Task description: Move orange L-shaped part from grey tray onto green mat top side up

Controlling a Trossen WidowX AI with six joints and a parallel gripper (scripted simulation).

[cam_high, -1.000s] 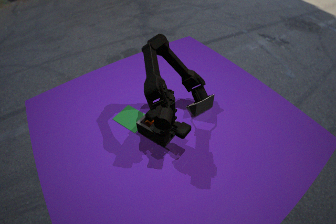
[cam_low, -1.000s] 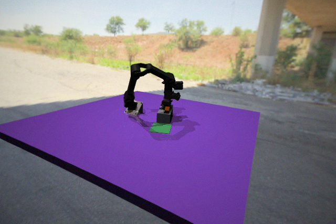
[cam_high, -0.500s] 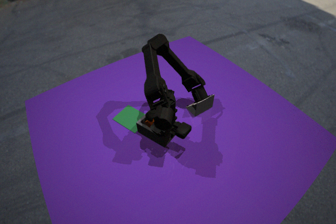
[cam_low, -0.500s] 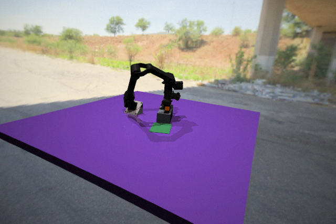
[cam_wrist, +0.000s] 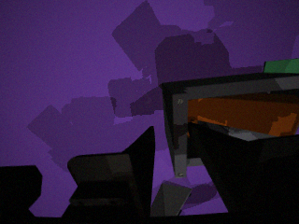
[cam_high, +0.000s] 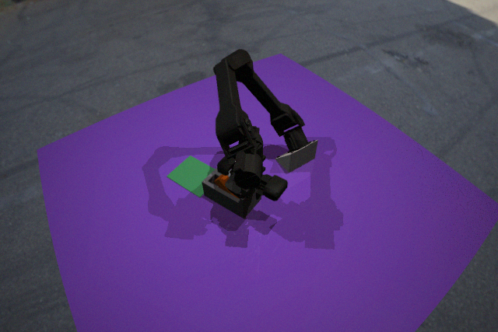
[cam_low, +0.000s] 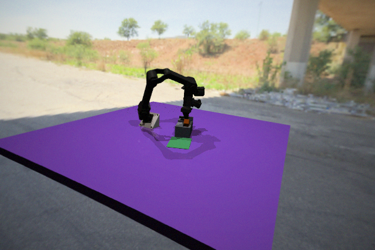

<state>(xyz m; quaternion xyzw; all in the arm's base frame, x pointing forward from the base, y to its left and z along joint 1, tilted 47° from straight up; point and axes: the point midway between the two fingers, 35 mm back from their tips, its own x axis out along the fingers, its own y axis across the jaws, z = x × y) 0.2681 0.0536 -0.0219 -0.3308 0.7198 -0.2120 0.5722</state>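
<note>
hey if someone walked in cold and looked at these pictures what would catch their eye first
Most likely the big purple sheet spread over grey pavement, with the black arm arching up from its base and bending down near the sheet's middle. Next, the splash of colour under the gripper: an orange part tipped up out of the grey tray, with the green mat lying beside the tray.

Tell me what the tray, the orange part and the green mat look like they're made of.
Tray: matte grey, thick walls; probably plastic or painted metal. Orange part: flat even colour, no shine; likely plastic. Green mat: thin, flat and dull; perhaps rubber or felt.
</note>
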